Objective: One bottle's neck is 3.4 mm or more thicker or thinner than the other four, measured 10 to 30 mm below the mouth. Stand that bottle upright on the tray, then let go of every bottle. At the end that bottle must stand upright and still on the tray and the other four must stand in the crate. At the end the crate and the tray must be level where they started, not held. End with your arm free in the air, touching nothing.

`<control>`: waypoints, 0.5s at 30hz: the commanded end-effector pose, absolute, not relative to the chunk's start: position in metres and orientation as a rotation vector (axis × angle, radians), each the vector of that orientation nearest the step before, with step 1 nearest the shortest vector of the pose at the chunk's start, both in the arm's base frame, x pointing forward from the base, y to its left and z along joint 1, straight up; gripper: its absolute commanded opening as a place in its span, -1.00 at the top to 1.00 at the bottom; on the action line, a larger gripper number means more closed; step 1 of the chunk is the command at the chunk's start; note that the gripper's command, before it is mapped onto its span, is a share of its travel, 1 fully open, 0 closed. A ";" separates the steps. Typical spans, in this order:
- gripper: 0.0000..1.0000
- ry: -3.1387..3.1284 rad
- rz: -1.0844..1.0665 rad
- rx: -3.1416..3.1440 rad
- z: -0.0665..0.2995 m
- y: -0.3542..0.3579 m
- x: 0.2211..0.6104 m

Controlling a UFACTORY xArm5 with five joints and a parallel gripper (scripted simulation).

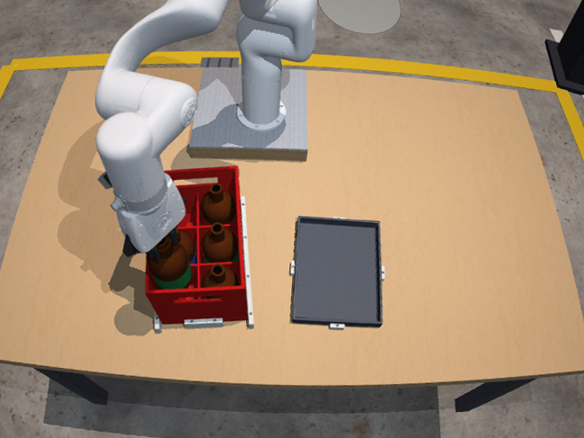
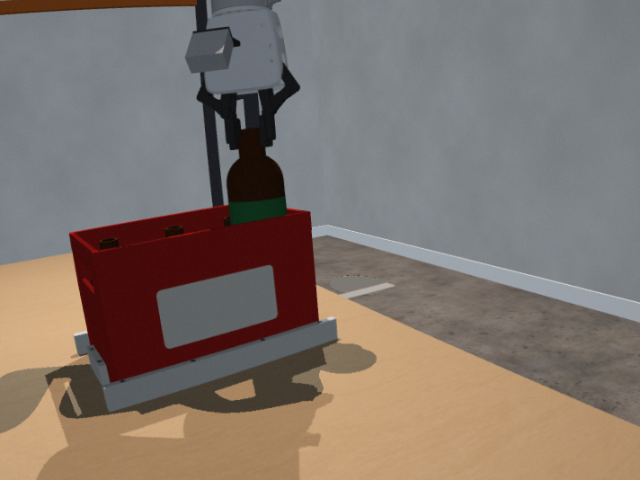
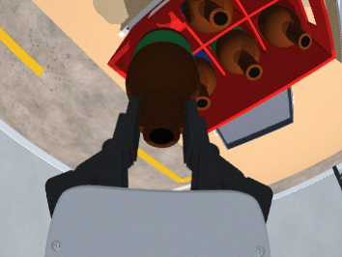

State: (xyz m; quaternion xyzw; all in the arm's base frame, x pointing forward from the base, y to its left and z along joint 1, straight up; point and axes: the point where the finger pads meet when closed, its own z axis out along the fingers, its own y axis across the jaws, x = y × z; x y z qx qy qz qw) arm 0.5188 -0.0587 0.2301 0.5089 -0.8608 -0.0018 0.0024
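Note:
My gripper [image 1: 164, 244] [image 2: 251, 142] [image 3: 161, 112] is shut on the neck of a brown bottle with a green band [image 1: 169, 265] [image 2: 255, 181] [image 3: 161, 72]. That bottle hangs nearly upright in the front left of the red crate [image 1: 198, 307] [image 2: 128, 309] [image 3: 237, 99], raised so its band shows above the rim; its base is hidden. Three brown bottles [image 1: 217, 206] [image 1: 219, 245] [image 1: 218, 277] stand in the crate's right column. A fourth [image 1: 185, 246] [image 3: 208, 81], with some blue low down, stands behind the held one, partly hidden. The dark grey tray [image 1: 338, 271] [image 3: 263, 116] is empty.
White rails [image 1: 247, 275] [image 2: 222, 361] edge the crate's foot, and small white blocks [image 1: 337, 326] hold the tray's sides. Red dividers split the crate into compartments. The robot's base plate [image 1: 215, 133] lies behind the crate.

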 end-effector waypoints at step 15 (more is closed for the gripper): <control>1.00 -2.704 -0.001 1.598 0.248 -0.059 0.520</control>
